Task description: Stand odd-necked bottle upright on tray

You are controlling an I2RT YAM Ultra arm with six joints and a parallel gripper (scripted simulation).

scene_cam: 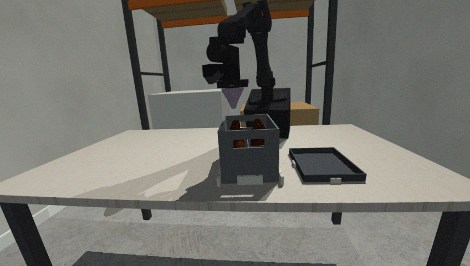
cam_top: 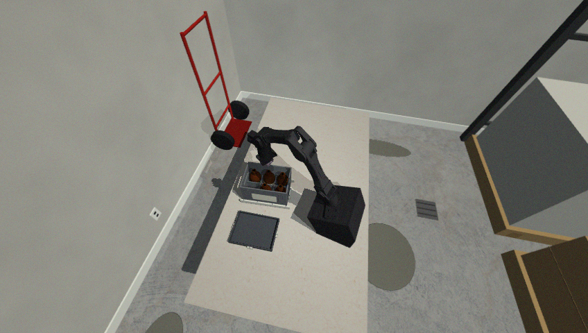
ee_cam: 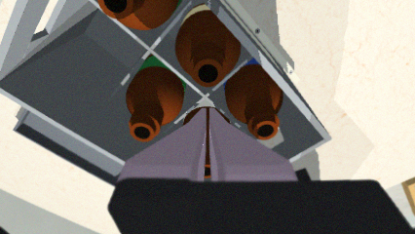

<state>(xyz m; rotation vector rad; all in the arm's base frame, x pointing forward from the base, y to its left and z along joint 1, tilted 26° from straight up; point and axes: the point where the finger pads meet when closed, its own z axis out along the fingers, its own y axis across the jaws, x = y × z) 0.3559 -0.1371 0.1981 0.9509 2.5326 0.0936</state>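
Observation:
The grey crate (cam_top: 262, 182) stands on the table with several brown bottles upright in its cells. It also shows in the exterior view (scene_cam: 248, 149). In the wrist view I see bottles at the middle (ee_cam: 207, 46), left (ee_cam: 153, 97), right (ee_cam: 255, 99) and top left (ee_cam: 132, 7). One more bottle (ee_cam: 207, 114) is mostly hidden behind my fingers. My gripper (ee_cam: 207, 116) (scene_cam: 233, 105) is shut with nothing between the fingers. It hangs a little above the crate's back edge, clear of the bottles. The dark tray (scene_cam: 325, 164) lies empty beside the crate.
The arm's black base (scene_cam: 268, 108) stands behind the crate. A metal rack (scene_cam: 230, 49) with boxes stands behind the table. A red hand truck (cam_top: 216, 86) leans in the room's corner.

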